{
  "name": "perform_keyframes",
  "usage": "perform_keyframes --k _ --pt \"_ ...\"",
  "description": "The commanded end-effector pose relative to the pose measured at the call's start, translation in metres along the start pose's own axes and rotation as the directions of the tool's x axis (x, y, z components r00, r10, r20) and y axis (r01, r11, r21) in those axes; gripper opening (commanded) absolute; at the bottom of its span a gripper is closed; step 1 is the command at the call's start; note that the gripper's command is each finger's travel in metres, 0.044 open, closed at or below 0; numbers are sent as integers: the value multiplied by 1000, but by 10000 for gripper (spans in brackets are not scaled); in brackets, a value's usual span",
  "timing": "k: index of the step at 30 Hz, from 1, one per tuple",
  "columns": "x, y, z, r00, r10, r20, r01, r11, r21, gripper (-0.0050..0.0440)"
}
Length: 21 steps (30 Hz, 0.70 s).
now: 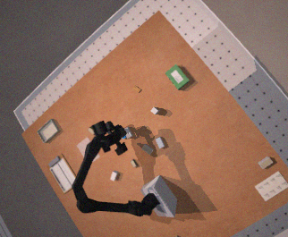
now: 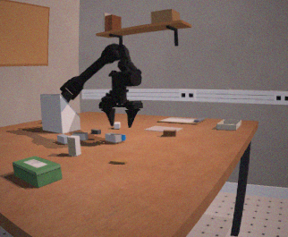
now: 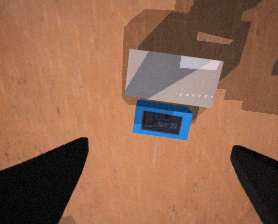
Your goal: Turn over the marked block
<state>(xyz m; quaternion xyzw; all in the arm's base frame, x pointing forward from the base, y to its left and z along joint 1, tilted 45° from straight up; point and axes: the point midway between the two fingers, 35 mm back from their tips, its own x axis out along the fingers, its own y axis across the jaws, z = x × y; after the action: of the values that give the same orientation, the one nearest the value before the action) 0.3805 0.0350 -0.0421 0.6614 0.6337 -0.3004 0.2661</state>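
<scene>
The marked block [image 1: 129, 131] [image 2: 113, 138] [image 3: 172, 80] is pale grey-white with a blue part at one end and lies on the table. In the wrist view the blue part [image 3: 136, 126] carries a black rectangular mark [image 3: 161, 123], which is visible and not face down. My gripper [image 1: 121, 139] [image 2: 121, 125] [image 3: 159, 148] is open and empty, pointing down above the table near the blue end. In the wrist view the block is ahead of the fingertips, with the blue end nearest them. The fingers do not touch it.
Near the block are an upright white block [image 1: 155, 111] [image 2: 74, 146], a grey block [image 1: 160, 142] and a small white block [image 1: 114, 175] [image 2: 117, 125]. A green box [image 1: 184, 80] [image 2: 48, 176], a large white box [image 1: 166, 197] [image 2: 53, 113] and a shallow tray [image 1: 42, 139] stand farther out.
</scene>
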Motion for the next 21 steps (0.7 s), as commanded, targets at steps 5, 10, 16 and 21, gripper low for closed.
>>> perform_keyframes --k 5,10,16,21 --pt "1 3 3 1000 -14 -28 16 997 69 440" --pt "2 2 4 999 -18 -32 21 997 78 440" --pt "2 2 3 999 -18 -29 21 997 78 440" --pt "3 1 4 999 -20 -30 23 997 79 440"
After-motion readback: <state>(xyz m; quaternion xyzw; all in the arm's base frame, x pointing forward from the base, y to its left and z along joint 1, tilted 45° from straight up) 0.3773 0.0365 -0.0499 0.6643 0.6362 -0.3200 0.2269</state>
